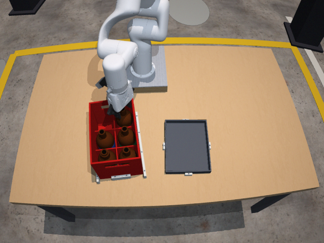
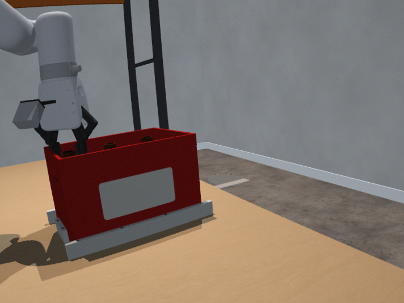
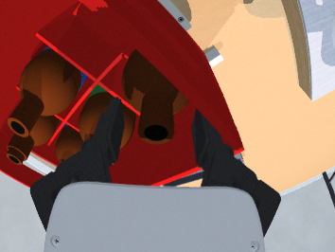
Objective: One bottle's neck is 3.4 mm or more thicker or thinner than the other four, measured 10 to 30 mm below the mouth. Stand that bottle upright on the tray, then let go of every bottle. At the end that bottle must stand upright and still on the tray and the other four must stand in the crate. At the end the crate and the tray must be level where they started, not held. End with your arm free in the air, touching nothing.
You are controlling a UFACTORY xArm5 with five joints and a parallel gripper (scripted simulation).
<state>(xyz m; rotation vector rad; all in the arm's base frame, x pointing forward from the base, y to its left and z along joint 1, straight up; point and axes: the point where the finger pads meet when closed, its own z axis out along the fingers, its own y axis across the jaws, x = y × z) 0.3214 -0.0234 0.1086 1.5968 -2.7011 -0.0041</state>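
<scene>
A red crate (image 1: 115, 138) stands on the table left of centre and holds several brown bottles. One bottle (image 1: 124, 117) stands in the back right cell, and it also shows in the wrist view (image 3: 154, 106). My gripper (image 3: 158, 112) is open, and its fingers reach down into the crate on either side of that bottle's neck without touching it. In the side view the fingers (image 2: 67, 144) dip below the crate rim around the bottle mouth (image 2: 68, 152). The dark grey tray (image 1: 187, 146) lies empty to the right of the crate.
The crate (image 2: 123, 182) sits in a grey locating frame (image 2: 137, 228). The back left cell (image 1: 100, 114) holds no bottle. The arm's base (image 1: 145, 70) stands behind the crate. Red dividers (image 3: 95, 94) separate the cells.
</scene>
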